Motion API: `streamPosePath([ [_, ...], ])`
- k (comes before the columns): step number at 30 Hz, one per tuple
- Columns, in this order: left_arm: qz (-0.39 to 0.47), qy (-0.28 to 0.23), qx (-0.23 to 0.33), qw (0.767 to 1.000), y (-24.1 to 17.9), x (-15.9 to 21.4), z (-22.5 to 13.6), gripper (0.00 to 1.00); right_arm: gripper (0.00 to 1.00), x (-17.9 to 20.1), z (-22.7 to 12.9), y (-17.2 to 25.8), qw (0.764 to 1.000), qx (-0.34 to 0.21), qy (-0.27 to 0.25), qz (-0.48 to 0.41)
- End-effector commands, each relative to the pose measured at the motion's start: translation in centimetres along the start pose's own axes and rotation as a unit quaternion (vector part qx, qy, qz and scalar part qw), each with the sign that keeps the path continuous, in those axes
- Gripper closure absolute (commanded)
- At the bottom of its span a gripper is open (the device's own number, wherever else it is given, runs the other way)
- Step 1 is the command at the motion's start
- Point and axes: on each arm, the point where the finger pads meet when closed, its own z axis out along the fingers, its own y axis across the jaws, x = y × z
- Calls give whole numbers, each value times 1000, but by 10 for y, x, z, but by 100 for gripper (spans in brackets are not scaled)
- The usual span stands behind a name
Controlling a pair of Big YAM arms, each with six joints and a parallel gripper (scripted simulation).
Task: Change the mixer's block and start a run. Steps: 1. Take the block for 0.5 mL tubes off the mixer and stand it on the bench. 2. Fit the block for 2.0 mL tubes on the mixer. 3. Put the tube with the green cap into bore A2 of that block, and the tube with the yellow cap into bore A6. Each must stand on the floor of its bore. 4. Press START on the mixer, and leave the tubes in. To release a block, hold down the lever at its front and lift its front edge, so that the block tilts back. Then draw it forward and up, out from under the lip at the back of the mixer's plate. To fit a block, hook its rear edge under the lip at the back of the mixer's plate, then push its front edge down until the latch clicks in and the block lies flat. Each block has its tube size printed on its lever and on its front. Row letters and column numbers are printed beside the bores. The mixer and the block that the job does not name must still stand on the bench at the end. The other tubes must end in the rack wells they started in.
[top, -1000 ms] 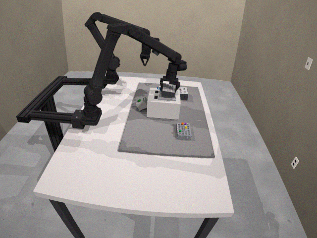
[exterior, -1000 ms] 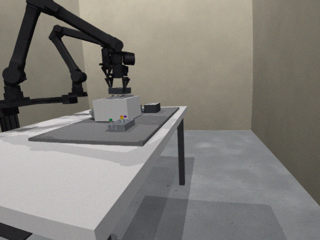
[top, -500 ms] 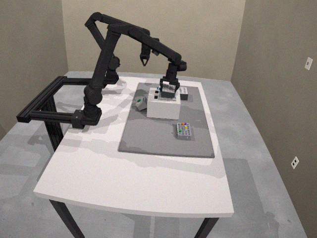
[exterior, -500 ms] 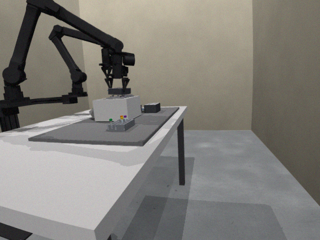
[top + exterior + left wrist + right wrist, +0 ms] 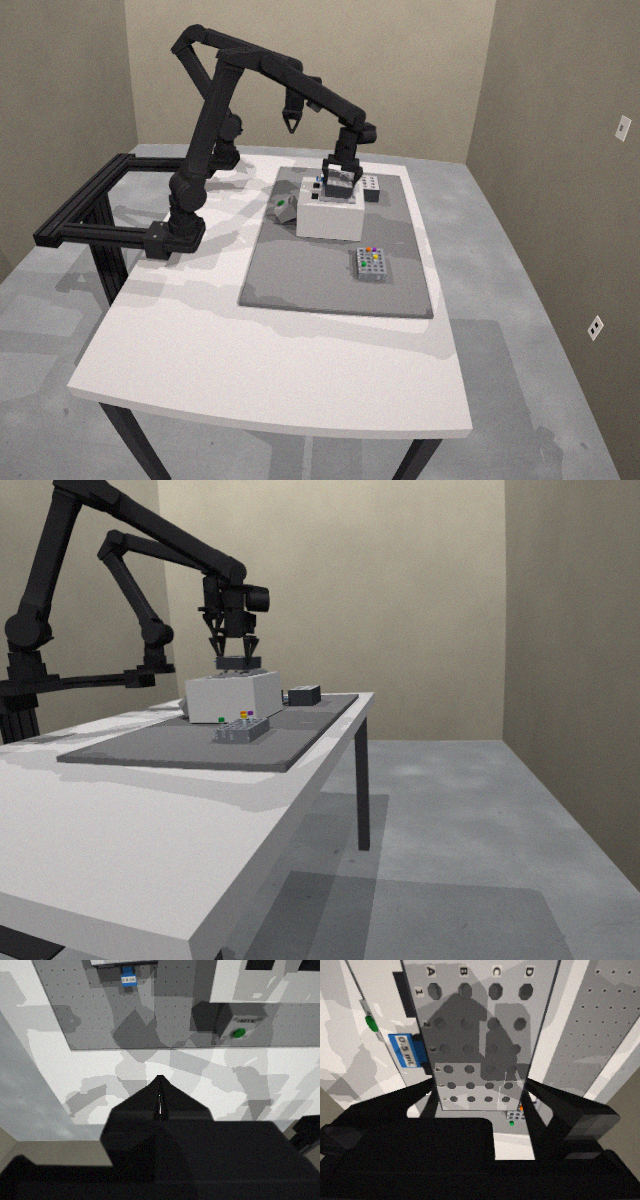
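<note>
Above the mixer (image 5: 330,221) (image 5: 221,701) (image 5: 232,985) (image 5: 381,992), the 0.5 mL block (image 5: 339,188) (image 5: 237,663) (image 5: 480,1040) is being gripped by the widely spread right gripper (image 5: 341,180) (image 5: 235,657) (image 5: 479,1080); nothing is being held by the fully closed left gripper (image 5: 292,130) (image 5: 213,636) (image 5: 160,1078).
</note>
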Motion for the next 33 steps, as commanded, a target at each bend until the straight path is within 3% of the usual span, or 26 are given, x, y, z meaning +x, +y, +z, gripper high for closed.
streamPosePath([
  [1, 5, -36, -3, 999, 2, -24, -25, 100, 100, -22, -62, -17, 998, 48, -40, 0],
  [19, 5, -41, -3, 999, 2, -28, -30, 100, 100, -26, -74, -16, 997, 61, -47, -1],
  [33, 5, -18, 0, 1000, 0, -12, -13, 100, 100, -5, -47, -8, 999, 34, -29, 6],
])
